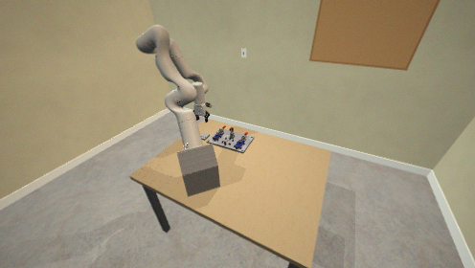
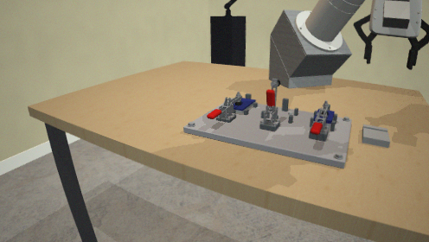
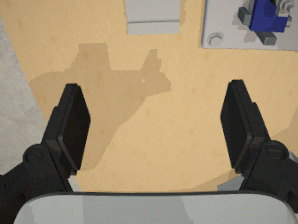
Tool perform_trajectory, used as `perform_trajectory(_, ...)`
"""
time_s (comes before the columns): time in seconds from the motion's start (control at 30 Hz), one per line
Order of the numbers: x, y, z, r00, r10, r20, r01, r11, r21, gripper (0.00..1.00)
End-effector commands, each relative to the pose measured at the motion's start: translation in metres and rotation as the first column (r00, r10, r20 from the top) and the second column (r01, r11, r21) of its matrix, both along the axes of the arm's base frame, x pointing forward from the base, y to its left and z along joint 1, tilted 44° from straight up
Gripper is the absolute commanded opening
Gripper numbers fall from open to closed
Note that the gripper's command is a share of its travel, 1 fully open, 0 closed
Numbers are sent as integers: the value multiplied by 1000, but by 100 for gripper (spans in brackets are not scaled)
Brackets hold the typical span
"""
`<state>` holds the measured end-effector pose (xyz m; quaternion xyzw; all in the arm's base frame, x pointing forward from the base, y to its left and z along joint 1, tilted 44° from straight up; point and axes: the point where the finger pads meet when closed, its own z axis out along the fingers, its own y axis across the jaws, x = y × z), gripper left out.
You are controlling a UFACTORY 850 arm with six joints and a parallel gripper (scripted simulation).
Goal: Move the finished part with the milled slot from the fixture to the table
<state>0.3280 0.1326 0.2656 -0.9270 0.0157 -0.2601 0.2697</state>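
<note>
Two blue blanks sit in the outer nests (image 2: 244, 104) (image 2: 324, 117), each under a clamp with its red handle down (image 2: 213, 114) (image 2: 316, 129). The middle nest is empty and its clamp handle (image 2: 271, 97) stands upright. My gripper (image 2: 389, 54) is open and empty, well above the table near the finished part; its fingers frame bare table top.
The arm's grey base block (image 2: 303, 52) stands on the table behind the fixture. A dark box (image 2: 227, 40) stands beyond the table's far edge. Small grey pins (image 2: 289, 109) rise from the plate near the middle nest.
</note>
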Motion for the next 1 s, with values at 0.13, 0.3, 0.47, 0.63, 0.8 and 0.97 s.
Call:
perform_trajectory(0.13, -12, -12, 19, 1000, 5, -10, -5, 1000, 1, 95)
perform_trajectory(0.3, -15, -15, 23, 1000, 5, -10, -5, 1000, 1, 95)
perform_trajectory(0.47, -16, -16, 26, 1000, 5, -10, -5, 1000, 1, 95)
perform_trajectory(0.63, -17, -17, 26, 1000, 5, -10, -5, 1000, 1, 95)
perform_trajectory(0.8, -17, -17, 26, 1000, 5, -10, -5, 1000, 1, 95)
perform_trajectory(0.97, -17, -17, 26, 1000, 5, -10, -5, 1000, 1, 95)
